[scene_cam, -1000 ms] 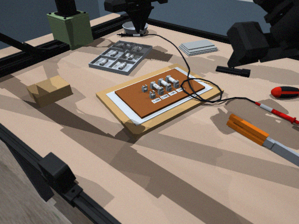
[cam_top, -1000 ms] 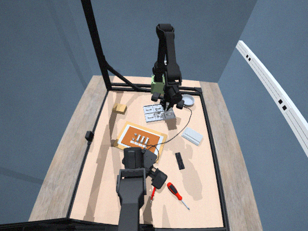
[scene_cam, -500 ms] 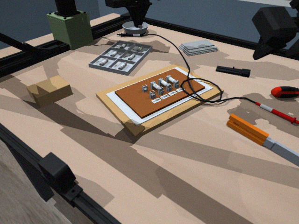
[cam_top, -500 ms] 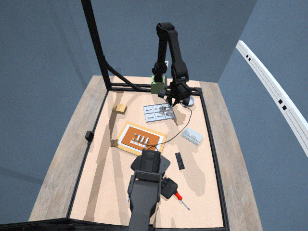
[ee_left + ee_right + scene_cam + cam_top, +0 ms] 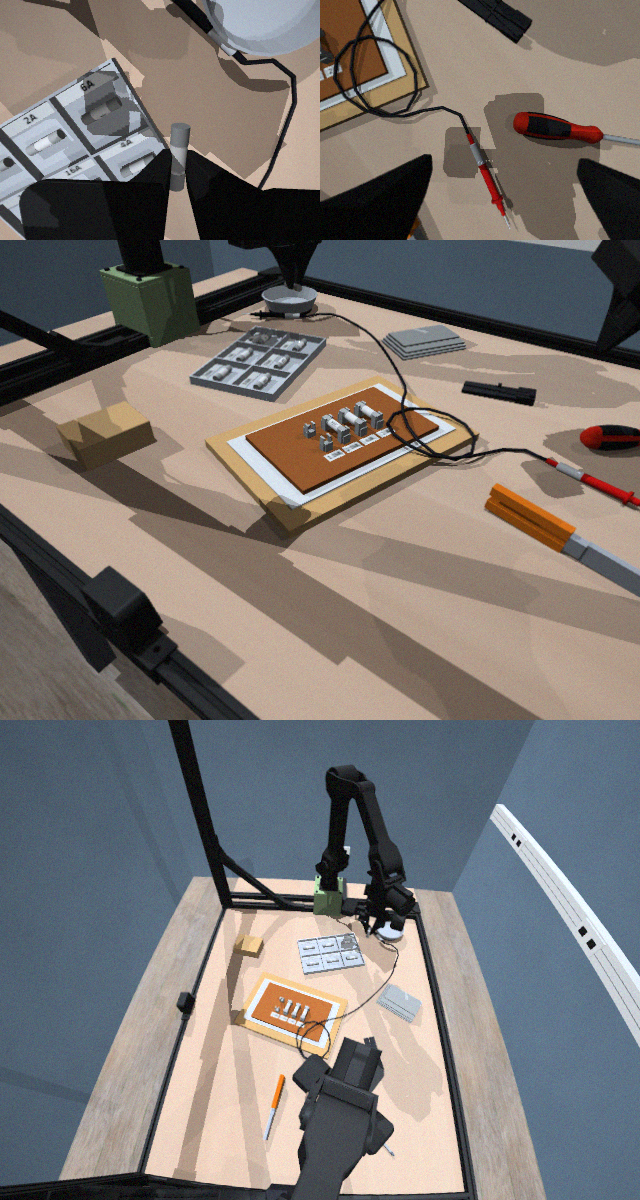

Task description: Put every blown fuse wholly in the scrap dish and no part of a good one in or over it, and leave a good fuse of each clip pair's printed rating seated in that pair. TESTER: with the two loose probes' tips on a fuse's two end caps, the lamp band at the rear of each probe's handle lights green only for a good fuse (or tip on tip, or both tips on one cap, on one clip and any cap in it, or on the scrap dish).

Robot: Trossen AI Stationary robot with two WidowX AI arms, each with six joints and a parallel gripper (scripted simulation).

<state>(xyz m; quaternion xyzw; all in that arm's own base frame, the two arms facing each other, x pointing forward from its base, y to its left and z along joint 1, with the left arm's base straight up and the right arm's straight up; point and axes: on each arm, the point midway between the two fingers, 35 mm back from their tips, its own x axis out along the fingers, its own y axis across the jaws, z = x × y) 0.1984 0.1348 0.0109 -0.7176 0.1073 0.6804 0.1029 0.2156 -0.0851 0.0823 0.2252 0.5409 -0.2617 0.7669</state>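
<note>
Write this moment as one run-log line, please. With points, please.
left gripper (image 5: 178,167): shut on fuse (image 5: 180,147), near scrap dish (image 5: 265,25) | right gripper (image 5: 505,162): open, above red probe (image 5: 490,185) | one clip pair (image 5: 317,436): empty

Blue-grey walls (image 5: 279,797) (image 5: 387,276), pale wood table edges (image 5: 480,1040)

Top view high, facing down; wrist views close, left's coverage perhaps overlapping exterior's.
</note>
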